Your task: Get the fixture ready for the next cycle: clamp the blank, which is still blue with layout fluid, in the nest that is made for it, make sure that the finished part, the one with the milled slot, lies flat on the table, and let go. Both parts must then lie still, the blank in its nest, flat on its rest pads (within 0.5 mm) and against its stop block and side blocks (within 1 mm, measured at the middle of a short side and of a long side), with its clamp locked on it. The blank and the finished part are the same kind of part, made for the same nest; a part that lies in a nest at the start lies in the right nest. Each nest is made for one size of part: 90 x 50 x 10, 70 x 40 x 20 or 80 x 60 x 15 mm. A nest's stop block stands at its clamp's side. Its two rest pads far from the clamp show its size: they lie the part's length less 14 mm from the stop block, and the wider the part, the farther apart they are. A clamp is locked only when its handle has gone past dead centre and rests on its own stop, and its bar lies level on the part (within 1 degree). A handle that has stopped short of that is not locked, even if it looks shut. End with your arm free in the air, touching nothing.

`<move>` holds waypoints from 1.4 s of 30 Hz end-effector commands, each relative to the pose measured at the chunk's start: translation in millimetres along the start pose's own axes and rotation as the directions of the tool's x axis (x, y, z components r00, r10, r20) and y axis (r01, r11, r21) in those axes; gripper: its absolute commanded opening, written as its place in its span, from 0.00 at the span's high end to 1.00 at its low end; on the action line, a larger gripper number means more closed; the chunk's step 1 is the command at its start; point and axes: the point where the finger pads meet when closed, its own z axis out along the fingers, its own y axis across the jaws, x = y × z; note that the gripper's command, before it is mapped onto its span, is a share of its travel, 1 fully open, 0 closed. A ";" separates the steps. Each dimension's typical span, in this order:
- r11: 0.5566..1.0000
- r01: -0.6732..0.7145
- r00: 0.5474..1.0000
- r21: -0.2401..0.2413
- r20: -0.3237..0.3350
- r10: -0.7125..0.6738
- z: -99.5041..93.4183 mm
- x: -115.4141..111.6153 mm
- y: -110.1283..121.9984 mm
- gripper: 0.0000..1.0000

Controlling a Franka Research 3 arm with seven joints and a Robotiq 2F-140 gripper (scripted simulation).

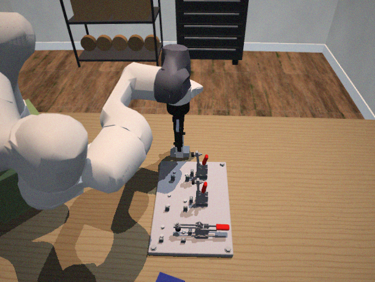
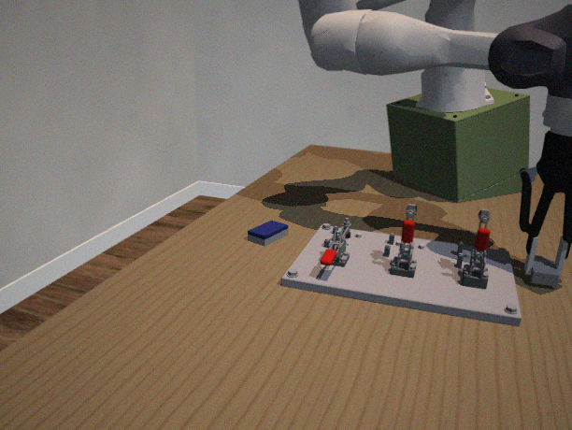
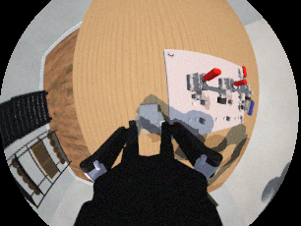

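Wood-grain table (image 2: 187, 355) fills your view, with plank floor beyond it, a black drawer cabinet (image 1: 211, 27) and an open shelf rack (image 1: 68, 34) against the far wall. You can see the white arm (image 1: 122, 113) reaching out from its green pedestal (image 2: 509, 154), which stands on the table behind the fixture plate (image 2: 374, 287), your landmark for everything else. That grey plate lies flat on the table and carries three toggle clamps: the two nearer the pedestal have their red handles (image 2: 407, 231) standing upright, while the third, at the plate's end farthest from the gripper, has its red handle (image 1: 222, 227) lying down level. None of the nests on the plate holds a part. Just off the plate's short edge opposite that lowered clamp, the gripper (image 2: 544, 259) points straight down and is closed on the finished part (image 2: 545, 276), a small grey block pinched between the fingertips and sitting at or right above the table; you cannot tell which. Well away from the plate's other end, past the lowered clamp, the blank (image 2: 267, 232) lies flat on the table, blue on top and grey on its sides.
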 end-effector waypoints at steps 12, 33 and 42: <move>1.000 0.009 1.000 0.003 -0.003 -0.009 5.8 0.2 -3.3 1.00; 1.000 0.009 1.000 0.003 -0.003 -0.009 5.8 0.2 -3.3 0.60; 1.000 0.009 1.000 0.003 -0.003 -0.009 5.8 0.2 -3.3 0.60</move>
